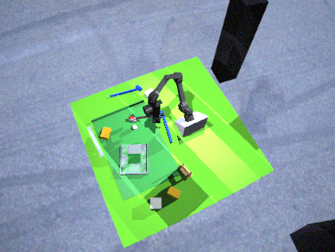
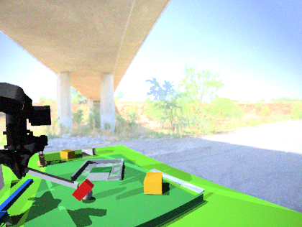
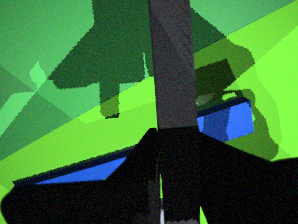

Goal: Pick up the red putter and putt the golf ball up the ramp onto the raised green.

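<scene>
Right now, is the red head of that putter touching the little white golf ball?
Cannot tell. In the exterior view the red putter head hides most of the golf ball; in the top view the head looks apart from the ball, but too small to be sure.

Ball (image 1: 135, 127): you've got it just beside putter head (image 1: 132, 118).
Raised green (image 1: 134, 159): on mat (image 1: 235, 159), beyond ball.
Gripper (image 1: 151, 112): clamps putter shaft.

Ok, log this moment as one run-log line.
gripper: shut on red putter | putter head: low, right by golf ball | ball: on dark green mat, short of raised green
</scene>
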Motion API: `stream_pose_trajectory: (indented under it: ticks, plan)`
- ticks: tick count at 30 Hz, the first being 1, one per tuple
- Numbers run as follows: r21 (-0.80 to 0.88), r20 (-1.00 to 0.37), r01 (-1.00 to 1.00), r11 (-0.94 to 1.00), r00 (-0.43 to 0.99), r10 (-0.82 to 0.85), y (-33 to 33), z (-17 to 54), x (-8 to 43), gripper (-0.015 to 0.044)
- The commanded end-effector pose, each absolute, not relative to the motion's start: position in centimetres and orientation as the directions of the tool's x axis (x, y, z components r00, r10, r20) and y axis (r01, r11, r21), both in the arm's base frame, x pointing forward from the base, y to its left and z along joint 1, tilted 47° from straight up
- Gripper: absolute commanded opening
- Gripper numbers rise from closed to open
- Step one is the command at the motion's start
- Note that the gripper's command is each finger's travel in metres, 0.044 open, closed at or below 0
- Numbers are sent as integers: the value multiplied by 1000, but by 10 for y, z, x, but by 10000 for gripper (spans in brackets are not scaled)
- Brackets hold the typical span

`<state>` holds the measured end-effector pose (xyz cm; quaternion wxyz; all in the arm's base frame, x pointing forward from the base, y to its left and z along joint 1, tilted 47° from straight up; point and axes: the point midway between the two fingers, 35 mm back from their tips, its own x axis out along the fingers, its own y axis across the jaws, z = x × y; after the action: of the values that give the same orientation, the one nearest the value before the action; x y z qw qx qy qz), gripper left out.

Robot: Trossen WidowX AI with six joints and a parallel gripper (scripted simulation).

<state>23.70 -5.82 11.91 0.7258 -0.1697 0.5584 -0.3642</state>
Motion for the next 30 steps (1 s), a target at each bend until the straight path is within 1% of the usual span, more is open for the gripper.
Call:
stream_pose_trajectory:
  ticks: [1,18,30]
  plan:
    - [-655,-683,338,676,118,-721,-61,117,237,0]
    - [-656,-682,339,675,119,-722,-80,99,240,0]
    - [-650,-686,344,678,119,-718,-80,101,241,0]
